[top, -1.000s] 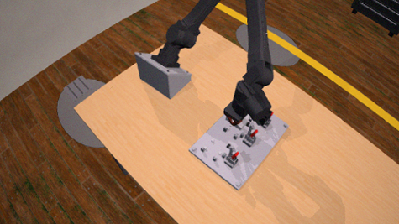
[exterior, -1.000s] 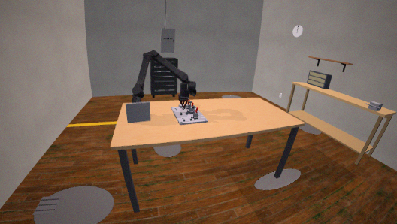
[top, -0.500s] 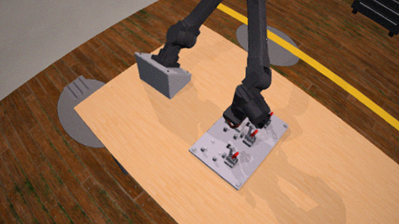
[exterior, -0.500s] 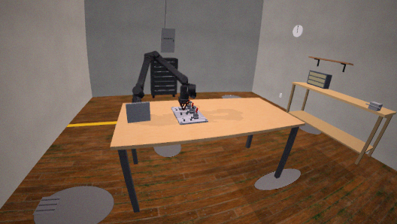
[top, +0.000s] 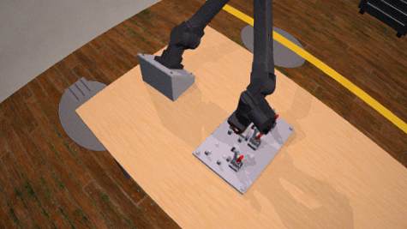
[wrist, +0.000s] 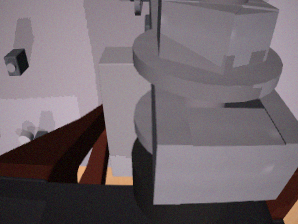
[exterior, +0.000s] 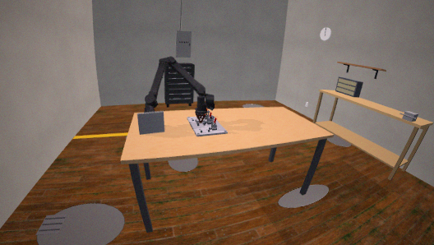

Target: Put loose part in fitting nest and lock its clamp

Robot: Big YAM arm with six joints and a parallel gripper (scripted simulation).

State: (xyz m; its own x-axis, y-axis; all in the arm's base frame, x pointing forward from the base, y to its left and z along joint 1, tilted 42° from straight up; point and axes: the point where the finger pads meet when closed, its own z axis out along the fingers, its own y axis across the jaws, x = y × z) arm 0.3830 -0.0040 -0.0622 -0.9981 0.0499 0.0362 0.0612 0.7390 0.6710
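Observation:
My gripper (top: pixel 236 129) (exterior: pixel 200 121) (wrist: pixel 147 111) is shut on the loose part, a plain light grey block (wrist: pixel 119 100), low over the rear-left part of the fixture plate (top: pixel 248 175) (exterior: pixel 218 131). In the wrist view the left finger meets the block's left side; the right finger is mostly hidden. Close to the camera, grey clamp metal (wrist: pixel 220 172) with round washers and a dark cylindrical tip (wrist: pixel 142 175) covers the block's right side. Red clamp handles (top: pixel 240 158) (top: pixel 259 137) (top: pixel 276 116) stand up on the plate. Whether the block touches pads is hidden.
Small dark blocks (top: pixel 206 152) (wrist: pixel 16 62) and light pins (wrist: pixel 25 137) stand on the plate left of the held block in the wrist view. The clamp metal is very near the gripper. The grey arm base (top: pixel 157 80) (exterior: pixel 151 123) stands at the table's left end.

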